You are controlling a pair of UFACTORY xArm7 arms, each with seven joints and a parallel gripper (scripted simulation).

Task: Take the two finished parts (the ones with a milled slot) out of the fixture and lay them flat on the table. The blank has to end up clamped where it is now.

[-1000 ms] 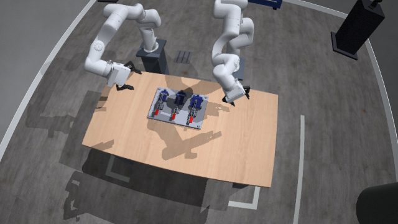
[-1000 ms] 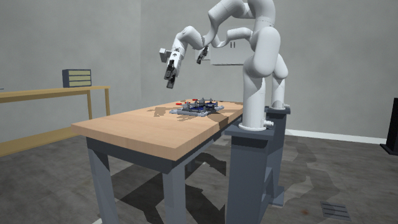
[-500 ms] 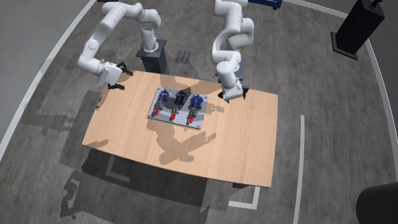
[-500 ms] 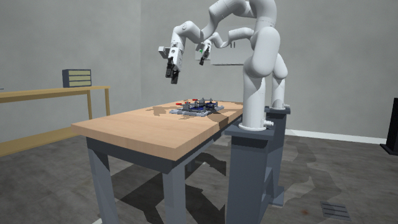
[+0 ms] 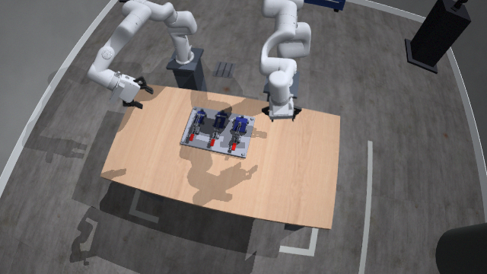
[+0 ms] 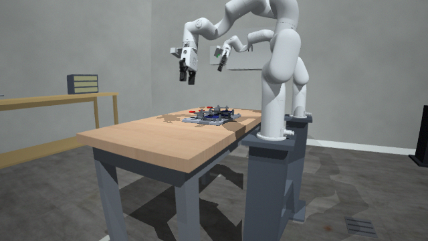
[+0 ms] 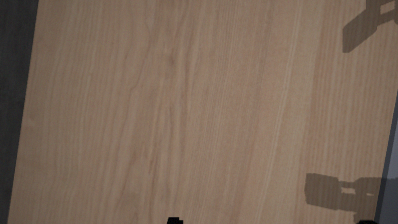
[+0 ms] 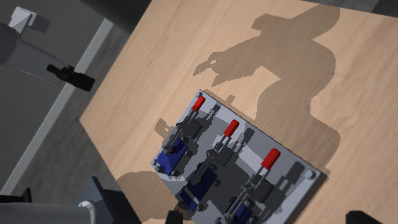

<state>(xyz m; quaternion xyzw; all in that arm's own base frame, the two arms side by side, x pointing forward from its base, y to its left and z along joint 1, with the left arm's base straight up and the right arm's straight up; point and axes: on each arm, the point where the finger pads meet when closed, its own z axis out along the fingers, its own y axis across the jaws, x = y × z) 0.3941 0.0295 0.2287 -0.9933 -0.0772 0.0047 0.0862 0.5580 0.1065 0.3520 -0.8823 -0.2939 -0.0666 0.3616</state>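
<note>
The fixture plate (image 5: 249, 131) (image 7: 394, 170) (image 8: 306, 189) lies on the table. Three blue parts sit in it under clamps: right (image 5: 243, 123) (image 8: 167, 162), middle (image 5: 219, 119) (image 8: 207, 179) and left in the top view (image 5: 200, 116) (image 8: 240, 214). Their red handles lie low toward the front. Slots are too small to tell, so I cannot tell which part is the blank. My left gripper (image 5: 282, 119) (image 6: 187, 82) (image 7: 271, 220) is open and empty, pointing down high above the table beside the fixture. My right gripper (image 5: 146, 100) (image 6: 220, 69) (image 8: 267, 218) is open and empty, tilted, high over the table's other end.
The wooden table (image 5: 297, 171) (image 6: 144, 134) (image 7: 165, 110) (image 8: 165, 60) carries the fixture near its arm side. The arms stand on pedestals behind that edge. Arm shadows fall across the table and fixture. A side bench (image 6: 50, 97) and a dark cabinet (image 5: 437, 38) stand away from the table.
</note>
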